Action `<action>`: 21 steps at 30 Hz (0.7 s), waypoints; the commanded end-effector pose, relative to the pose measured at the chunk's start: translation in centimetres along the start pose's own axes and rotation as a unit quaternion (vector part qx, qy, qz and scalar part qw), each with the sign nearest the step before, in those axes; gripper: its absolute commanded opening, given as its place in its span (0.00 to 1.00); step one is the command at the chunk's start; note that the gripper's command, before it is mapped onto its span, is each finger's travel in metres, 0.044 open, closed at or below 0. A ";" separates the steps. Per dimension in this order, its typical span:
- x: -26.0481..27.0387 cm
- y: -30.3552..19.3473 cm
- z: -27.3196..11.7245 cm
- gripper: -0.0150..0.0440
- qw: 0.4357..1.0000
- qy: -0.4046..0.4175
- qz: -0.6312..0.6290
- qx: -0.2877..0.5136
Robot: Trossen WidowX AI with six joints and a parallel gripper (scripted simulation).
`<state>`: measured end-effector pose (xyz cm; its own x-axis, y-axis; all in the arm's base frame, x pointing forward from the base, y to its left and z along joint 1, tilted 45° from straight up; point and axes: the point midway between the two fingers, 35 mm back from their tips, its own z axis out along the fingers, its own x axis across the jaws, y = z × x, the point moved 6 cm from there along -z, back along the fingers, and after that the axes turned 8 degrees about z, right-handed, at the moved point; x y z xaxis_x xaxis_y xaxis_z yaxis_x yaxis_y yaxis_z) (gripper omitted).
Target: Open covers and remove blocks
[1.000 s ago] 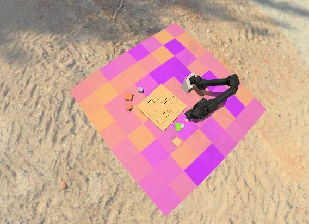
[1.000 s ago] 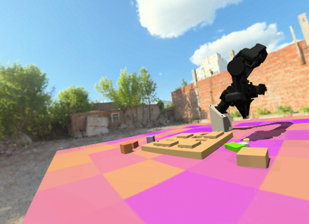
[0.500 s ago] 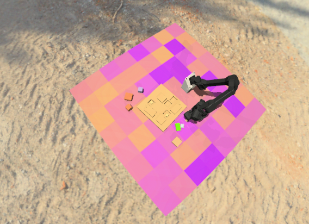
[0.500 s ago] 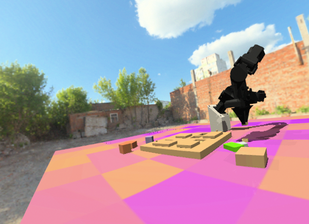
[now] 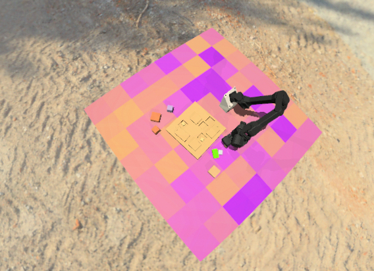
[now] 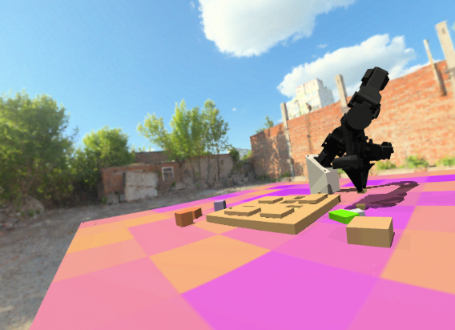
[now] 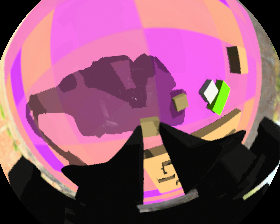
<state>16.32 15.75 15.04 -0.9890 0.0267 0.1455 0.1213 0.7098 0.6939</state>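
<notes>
My gripper is shut on a small tan block, held above the table beside the board. The tan puzzle board carries several raised covers, among them one cover and another cover. Dark well outlines show between them; whether each well is empty is too small to tell. Another small tan block rests on the table. Near it lie a white block and a green block.
A larger tan block stands beyond the green one. Across the board are two orange blocks and a grey-purple block. The pale arm base stands near the board's other side.
</notes>
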 end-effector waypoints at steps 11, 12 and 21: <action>0.4 0.0 2.2 0.39 1.000 -0.001 0.003 -0.003; 0.4 0.0 2.4 0.39 1.000 -0.001 0.003 -0.004; 0.7 0.1 2.9 0.48 1.000 0.002 0.002 -0.007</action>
<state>15.42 17.87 13.13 -0.9881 0.0269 0.1516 0.1270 0.6993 0.7034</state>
